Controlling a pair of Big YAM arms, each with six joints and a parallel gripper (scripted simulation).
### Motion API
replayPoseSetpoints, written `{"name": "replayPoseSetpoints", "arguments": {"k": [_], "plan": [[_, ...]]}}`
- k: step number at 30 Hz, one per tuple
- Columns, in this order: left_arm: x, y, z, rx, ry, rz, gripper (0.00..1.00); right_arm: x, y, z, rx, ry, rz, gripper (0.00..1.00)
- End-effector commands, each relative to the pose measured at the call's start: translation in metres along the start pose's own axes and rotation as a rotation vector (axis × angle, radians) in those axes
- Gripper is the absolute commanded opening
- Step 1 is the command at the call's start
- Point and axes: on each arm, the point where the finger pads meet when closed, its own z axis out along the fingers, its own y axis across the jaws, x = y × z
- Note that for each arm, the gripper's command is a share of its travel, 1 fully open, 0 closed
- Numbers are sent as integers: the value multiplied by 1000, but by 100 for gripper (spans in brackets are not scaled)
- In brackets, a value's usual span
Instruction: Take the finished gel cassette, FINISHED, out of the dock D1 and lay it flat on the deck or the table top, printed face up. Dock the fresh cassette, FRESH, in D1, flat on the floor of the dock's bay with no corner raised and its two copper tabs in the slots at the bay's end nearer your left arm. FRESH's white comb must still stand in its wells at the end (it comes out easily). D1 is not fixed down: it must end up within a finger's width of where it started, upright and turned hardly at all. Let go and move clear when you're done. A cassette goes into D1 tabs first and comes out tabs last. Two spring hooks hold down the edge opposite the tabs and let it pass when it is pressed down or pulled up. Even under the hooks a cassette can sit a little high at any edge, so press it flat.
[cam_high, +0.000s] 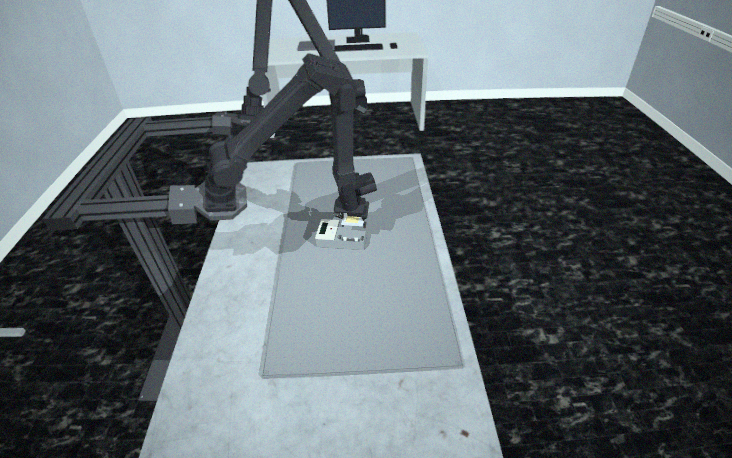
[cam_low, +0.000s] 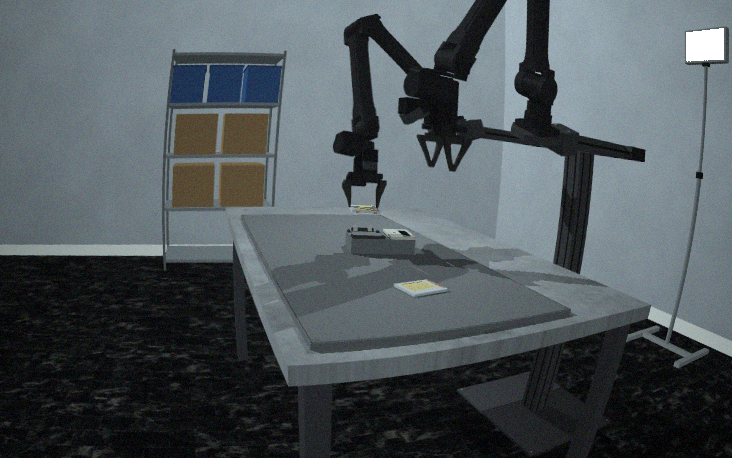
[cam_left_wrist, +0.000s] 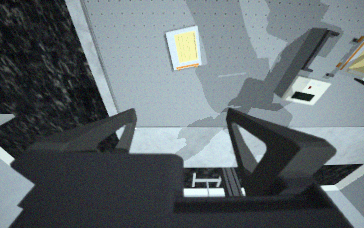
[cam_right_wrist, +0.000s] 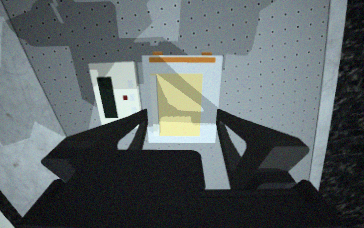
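Note:
My right gripper (cam_high: 351, 214) (cam_low: 364, 195) (cam_right_wrist: 182, 113) is shut on the sides of the FRESH cassette (cam_high: 351, 219) (cam_low: 362, 207) (cam_right_wrist: 180, 102). The cassette has a yellow face, and its orange strip and two copper tabs point away from the wrist. It hangs level just above the far edge of the dock D1 (cam_high: 342, 236) (cam_low: 380, 243) (cam_left_wrist: 305, 55) (cam_right_wrist: 112, 92), whose dark bay looks empty. A second yellow-faced cassette, FINISHED (cam_low: 421, 287) (cam_left_wrist: 184, 47), lies flat on the deck, face up. My left gripper (cam_low: 443, 156) (cam_left_wrist: 181, 113) is open and empty, high above the table.
The grey perforated deck mat (cam_high: 361, 313) (cam_low: 377, 318) covers the middle of the table (cam_high: 226, 351). The dock carries a white panel with a dark window beside its bay. The arm mounts stand along one long table edge.

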Motion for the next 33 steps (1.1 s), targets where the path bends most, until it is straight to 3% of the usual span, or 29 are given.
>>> {"name": "replayPoseSetpoints", "arguments": {"k": [1,21,23,33], "plan": [[-2,-3,-8,-2,-11,3,100,3,1,-4,-6,1,-7,0],[-2,-3,-8,-2,-11,3,100,6,10,-2,-31,13,-30,0],[-2,-3,-8,-2,-11,3,100,8,10,0,-28,79,-31,0],[-2,-3,-8,-2,-11,3,100,10,10,5,-28,83,-31,0]]}}
